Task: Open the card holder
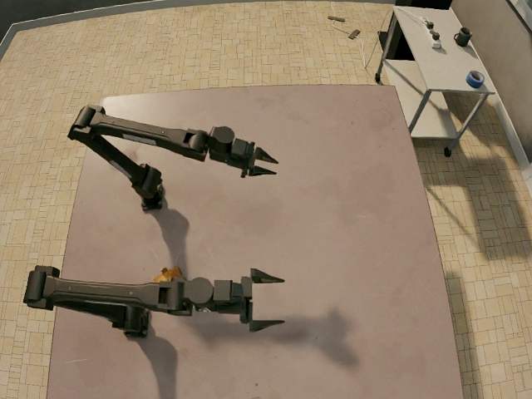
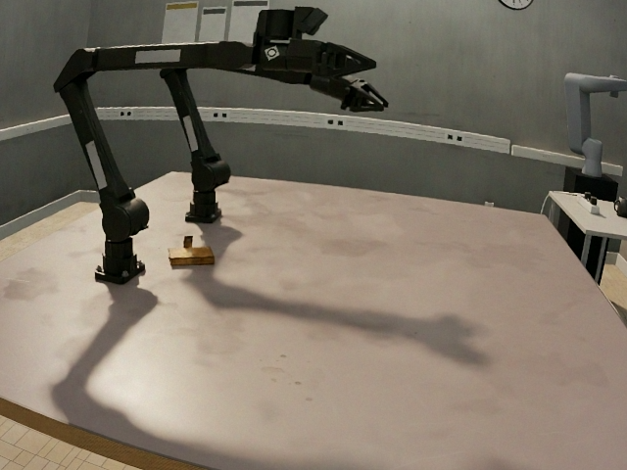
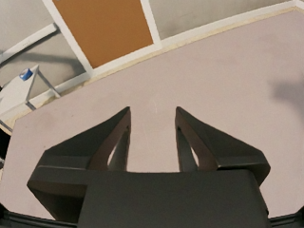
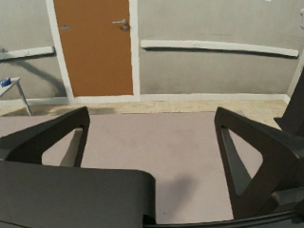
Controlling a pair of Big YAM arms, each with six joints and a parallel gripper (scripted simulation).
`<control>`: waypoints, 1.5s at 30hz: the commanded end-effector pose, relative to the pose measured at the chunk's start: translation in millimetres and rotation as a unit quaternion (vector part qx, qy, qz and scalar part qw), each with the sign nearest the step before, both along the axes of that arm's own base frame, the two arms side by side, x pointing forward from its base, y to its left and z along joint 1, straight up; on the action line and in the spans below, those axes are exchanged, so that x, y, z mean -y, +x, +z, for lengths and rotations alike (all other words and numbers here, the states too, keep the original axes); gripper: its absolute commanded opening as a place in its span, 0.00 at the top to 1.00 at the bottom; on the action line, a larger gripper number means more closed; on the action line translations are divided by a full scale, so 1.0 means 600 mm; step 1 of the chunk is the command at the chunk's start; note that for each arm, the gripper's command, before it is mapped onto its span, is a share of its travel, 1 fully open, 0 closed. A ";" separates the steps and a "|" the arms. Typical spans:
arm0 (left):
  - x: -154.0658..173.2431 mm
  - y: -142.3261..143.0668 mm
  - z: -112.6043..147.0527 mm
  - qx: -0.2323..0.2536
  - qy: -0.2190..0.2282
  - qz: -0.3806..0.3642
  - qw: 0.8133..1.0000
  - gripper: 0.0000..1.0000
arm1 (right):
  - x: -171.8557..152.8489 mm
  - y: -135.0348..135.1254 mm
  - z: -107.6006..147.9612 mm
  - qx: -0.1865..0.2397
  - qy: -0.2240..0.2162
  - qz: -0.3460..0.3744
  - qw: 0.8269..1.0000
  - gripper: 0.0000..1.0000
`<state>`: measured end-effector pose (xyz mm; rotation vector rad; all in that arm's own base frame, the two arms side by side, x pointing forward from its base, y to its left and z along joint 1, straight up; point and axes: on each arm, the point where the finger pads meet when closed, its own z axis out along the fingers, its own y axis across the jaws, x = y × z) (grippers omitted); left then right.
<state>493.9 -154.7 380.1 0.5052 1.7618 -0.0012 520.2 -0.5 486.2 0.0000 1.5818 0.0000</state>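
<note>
The tan card holder [image 2: 191, 255] lies on the table between the two arm bases, with a small flap [image 2: 187, 241] standing up at its back edge. In the top view it [image 1: 169, 273] is mostly hidden behind the right arm. My left gripper [image 1: 268, 166] hangs high above the table, far from the holder; its fingers stand a narrow gap apart with nothing between them in the left wrist view [image 3: 154, 113]. My right gripper [image 1: 267, 300] is wide open and empty, also high in the air, as the right wrist view [image 4: 151, 114] shows.
A white side table [image 1: 438, 51] stands off the far right corner, carrying a blue tape roll [image 1: 475, 79], a mug [image 1: 462, 36] and a power strip. A grey robot arm [image 2: 587, 116] stands beyond the table's right side.
</note>
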 end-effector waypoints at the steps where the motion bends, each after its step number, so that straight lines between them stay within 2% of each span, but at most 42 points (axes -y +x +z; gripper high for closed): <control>1: -0.028 0.035 0.117 0.039 -0.063 0.027 0.997 0.66 | 0.000 -0.006 0.057 0.031 0.000 0.000 1.000 0.00; 5: -0.106 0.037 0.178 0.091 -0.117 0.077 0.986 0.66 | 0.000 -0.006 0.057 0.031 0.000 0.000 1.000 0.00; 10: -0.207 0.054 0.228 0.120 -0.170 0.130 0.970 0.66 | 0.000 -0.006 0.057 0.031 0.000 0.000 1.000 0.00; 14: -0.253 0.057 0.267 0.141 -0.185 0.146 0.962 0.66 | 0.000 -0.006 0.057 0.031 0.000 0.000 1.000 0.00; 17: -0.253 0.057 0.267 0.140 -0.184 0.145 0.962 0.66 | 0.000 -0.006 0.057 0.031 0.000 0.000 1.000 0.00; 18: -0.229 0.061 0.201 0.105 -0.167 0.139 0.970 0.66 | 0.000 -0.006 0.057 0.031 0.000 0.000 1.000 0.00; 19: -0.230 0.059 0.174 0.091 -0.150 0.141 0.974 0.66 | 0.000 -0.006 0.057 0.031 0.000 0.000 1.000 0.00; 20: -0.243 0.054 0.249 0.131 -0.152 0.143 0.969 0.66 | 0.000 -0.006 0.057 0.031 0.000 0.000 1.000 0.00; 21: -0.269 0.051 0.228 0.133 -0.149 0.158 0.967 0.66 | 0.000 -0.006 0.057 0.031 0.000 0.000 1.000 0.00; 23: -0.270 0.038 0.241 0.138 -0.150 0.157 0.966 0.66 | 0.000 -0.006 0.057 0.031 0.000 0.000 1.000 0.00; 24: -0.270 0.034 0.208 0.128 -0.148 0.159 0.968 0.66 | 0.000 -0.006 0.057 0.031 0.000 0.000 1.000 0.00; 29: -0.260 0.045 0.186 0.111 -0.146 0.156 0.971 0.66 | 0.000 -0.006 0.057 0.031 0.000 0.000 1.000 0.00; 34: -0.259 0.040 0.195 0.117 -0.151 0.155 0.969 0.66 | 0.000 -0.006 0.057 0.031 0.000 0.000 1.000 0.00; 35: -0.258 0.040 0.219 0.127 -0.155 0.153 0.968 0.66 | 0.000 -0.006 0.057 0.031 0.000 0.000 1.000 0.64; 36: -0.258 0.036 0.197 0.121 -0.155 0.154 0.968 0.66 | 0.000 -0.006 0.057 0.031 0.000 0.000 1.000 0.64; 45: -0.254 0.035 0.198 0.119 -0.162 0.152 0.968 0.66 | 0.000 -0.006 0.057 0.031 0.000 0.000 1.000 0.64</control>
